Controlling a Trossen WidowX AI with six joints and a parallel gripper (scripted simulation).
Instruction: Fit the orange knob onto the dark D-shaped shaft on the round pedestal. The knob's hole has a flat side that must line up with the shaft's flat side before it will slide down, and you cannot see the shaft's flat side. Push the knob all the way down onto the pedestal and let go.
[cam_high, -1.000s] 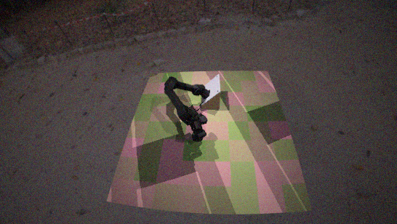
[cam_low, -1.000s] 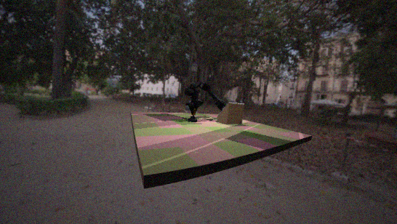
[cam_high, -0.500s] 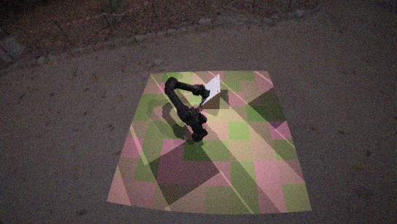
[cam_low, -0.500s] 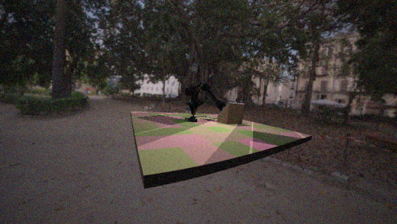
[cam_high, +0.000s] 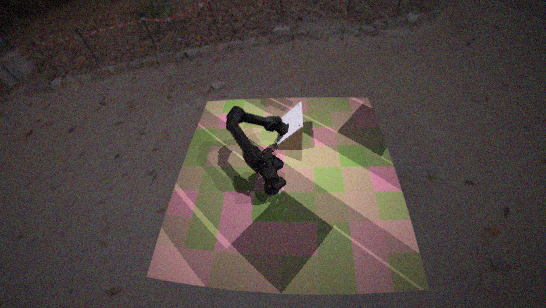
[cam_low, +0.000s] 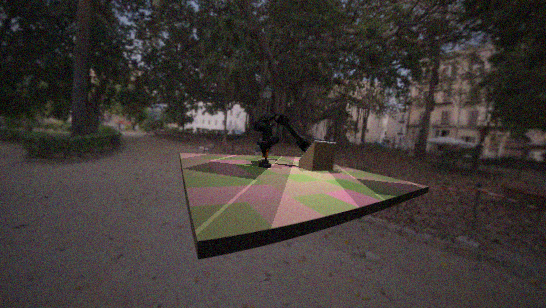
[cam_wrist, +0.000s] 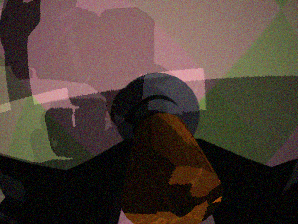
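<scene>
The orange knob (cam_wrist: 167, 150) (cam_low: 266, 153) is held between the two black fingers of my gripper (cam_wrist: 162, 145) (cam_low: 266, 151) (cam_high: 273, 189), which is shut on it. The knob is upright over the round dark grey pedestal (cam_wrist: 184, 102) (cam_low: 264, 164), with its lower end near the pedestal's middle in the wrist view. A dark curved edge shows on the pedestal just behind the knob. The shaft is hidden by the knob, and the flat sides of hole and shaft cannot be seen. Whether the knob touches the pedestal face or stands above it cannot be told. In the top view the arm hides knob and pedestal.
A wedge-shaped block (cam_low: 323, 157) with a pale sloping face (cam_high: 295, 121) stands near the arm's base, away from the pedestal. The square table (cam_high: 370, 250) (cam_low: 240, 220) has a patchwork of green, pink and tan, with dark shadows across it.
</scene>
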